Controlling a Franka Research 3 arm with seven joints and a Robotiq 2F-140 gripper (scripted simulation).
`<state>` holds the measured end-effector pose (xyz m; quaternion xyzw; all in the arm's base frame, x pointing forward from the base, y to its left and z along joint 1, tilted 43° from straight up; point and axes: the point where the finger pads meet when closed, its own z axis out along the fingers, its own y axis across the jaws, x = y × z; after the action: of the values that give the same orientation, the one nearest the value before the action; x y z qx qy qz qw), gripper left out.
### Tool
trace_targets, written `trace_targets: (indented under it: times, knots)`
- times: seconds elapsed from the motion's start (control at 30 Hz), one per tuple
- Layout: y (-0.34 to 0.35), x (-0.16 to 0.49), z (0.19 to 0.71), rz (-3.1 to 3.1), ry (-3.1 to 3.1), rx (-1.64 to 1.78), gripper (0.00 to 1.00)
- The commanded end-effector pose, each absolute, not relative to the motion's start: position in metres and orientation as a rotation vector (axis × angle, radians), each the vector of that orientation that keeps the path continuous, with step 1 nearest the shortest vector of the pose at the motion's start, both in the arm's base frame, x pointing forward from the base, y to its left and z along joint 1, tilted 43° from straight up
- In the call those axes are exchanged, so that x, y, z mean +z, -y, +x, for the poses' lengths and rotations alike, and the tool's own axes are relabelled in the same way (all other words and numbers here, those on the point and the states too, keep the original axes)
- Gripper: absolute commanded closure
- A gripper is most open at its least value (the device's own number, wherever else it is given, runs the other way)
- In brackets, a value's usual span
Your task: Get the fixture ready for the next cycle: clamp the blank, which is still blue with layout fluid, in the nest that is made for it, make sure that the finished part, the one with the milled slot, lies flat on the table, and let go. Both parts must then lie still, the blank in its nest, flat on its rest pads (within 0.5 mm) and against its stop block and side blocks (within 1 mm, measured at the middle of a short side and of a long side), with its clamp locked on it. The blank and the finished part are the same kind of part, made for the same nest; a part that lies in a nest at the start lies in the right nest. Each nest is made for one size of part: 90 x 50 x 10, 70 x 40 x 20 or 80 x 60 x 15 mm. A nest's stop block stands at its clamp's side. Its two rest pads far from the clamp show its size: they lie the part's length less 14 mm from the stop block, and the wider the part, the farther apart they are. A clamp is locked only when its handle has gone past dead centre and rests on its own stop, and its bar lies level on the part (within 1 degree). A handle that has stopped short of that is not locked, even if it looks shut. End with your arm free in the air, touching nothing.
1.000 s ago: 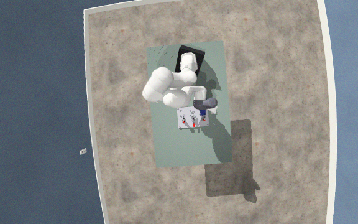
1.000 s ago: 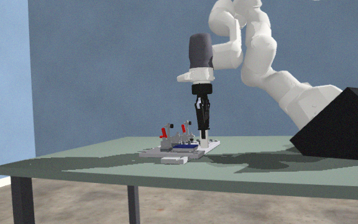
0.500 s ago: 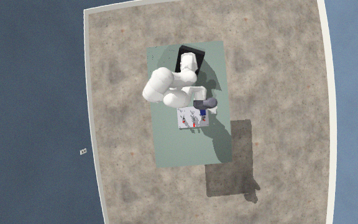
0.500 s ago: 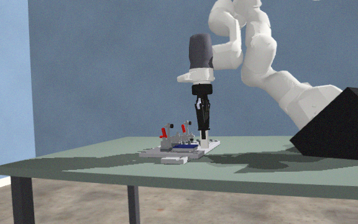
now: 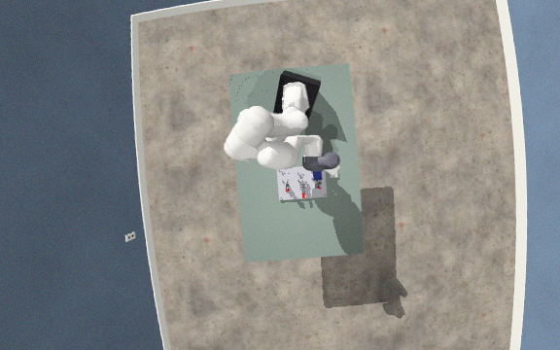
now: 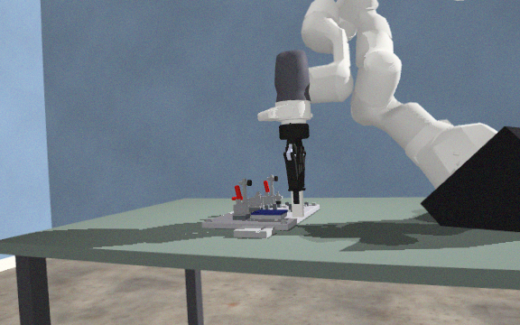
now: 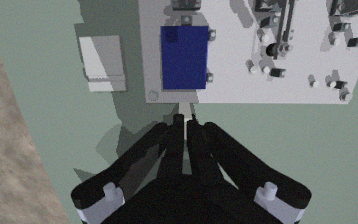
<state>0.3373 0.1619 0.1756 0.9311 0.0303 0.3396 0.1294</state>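
Note:
The blue blank (image 5: pixel 317 175) (image 6: pixel 269 212) (image 7: pixel 184 57) lies in the outermost nest of the base plate. In the wrist view it appears against its stop block (image 7: pixel 186 20) and two side blocks (image 7: pixel 211 35) (image 7: pixel 209 77); any small gap cannot be judged. Its clamp is open, with its bar upright and its red handle (image 6: pixel 237 193) raised. The finished part (image 6: pixel 253 233) (image 7: pixel 103 62) lies flat on the table beside the plate, its slot near one end. My gripper (image 6: pixel 296 200) (image 7: pixel 184 110) is shut and empty, just past the blank's short side away from the clamp. A pale strip shows by the fingertips, unclear.
The base plate (image 5: pixel 282 195) (image 7: pixel 240 95) carries two more nests without parts. The middle clamp's bar (image 7: pixel 281 35) is lowered; the far clamp (image 7: pixel 355 6) seems open. The robot's black base block (image 6: pixel 490 190) stands at the table's other side.

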Motion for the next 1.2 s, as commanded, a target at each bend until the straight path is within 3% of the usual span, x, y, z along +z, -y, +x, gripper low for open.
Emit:
trace_targets:
  times: [0.0,1.17]
  knots:
    - [-0.1634,0.1756,0.3376,2.71,-0.082,0.993,1.0]
    - [-0.1645,0.1806,0.3437,2.71,-0.082,0.993,1.0]
